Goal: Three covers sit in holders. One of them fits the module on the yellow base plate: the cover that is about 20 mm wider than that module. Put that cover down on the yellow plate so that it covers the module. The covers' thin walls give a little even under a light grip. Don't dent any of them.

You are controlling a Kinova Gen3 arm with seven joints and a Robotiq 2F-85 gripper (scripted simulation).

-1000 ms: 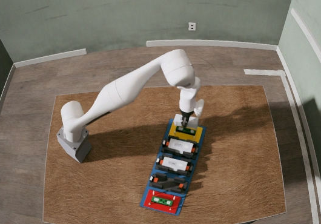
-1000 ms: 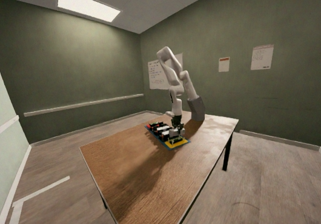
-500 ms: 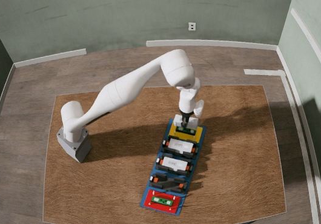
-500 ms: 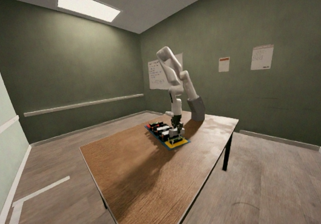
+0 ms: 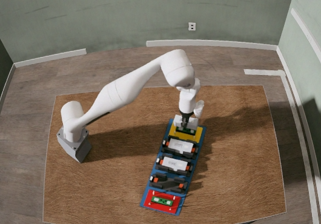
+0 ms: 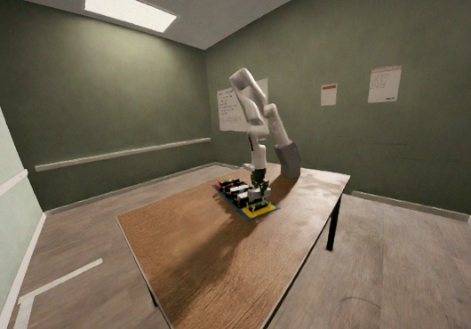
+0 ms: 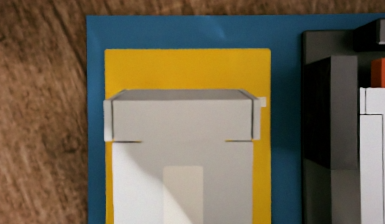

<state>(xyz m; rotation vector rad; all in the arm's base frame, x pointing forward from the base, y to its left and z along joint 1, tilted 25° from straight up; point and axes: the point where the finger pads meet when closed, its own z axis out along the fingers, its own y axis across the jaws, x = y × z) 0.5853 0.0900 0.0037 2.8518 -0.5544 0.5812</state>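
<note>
Cover (image 5: 186, 122): you have the white cover pinched in the tool (image 5: 185, 124), held above the far end of the yellow plate (image 5: 175, 132); in the wrist view the cover (image 7: 182, 150) fills the lower middle, the yellow plate (image 7: 187, 67) showing beyond its far edge and along both sides.
Arm base (image 5: 82, 154): at your left in the top view, a grey block on the tabletop (image 5: 117, 181).
Tool: its fingers are clamped on the cover's walls, standing partly apart; you can see it pointing straight down in the exterior view (image 6: 259, 187).
Module (image 5: 188, 131): a green strip of it shows just under the near edge of the held cover, on the yellow plate.
Blue tray (image 5: 201, 142): carries the whole row, yellow plate at the far end.
Holders: the two nearest the yellow plate each keep a white cover (image 5: 180, 146) (image 5: 174, 163); the third holder (image 5: 167, 183) shows only its dark frame.
Red plate (image 5: 148, 202): at the near end of the tray, with a green module (image 5: 162, 200) on it.
Wrist view, right edge: a dark holder (image 7: 329, 110) with part of a white cover (image 7: 375, 150).
</note>
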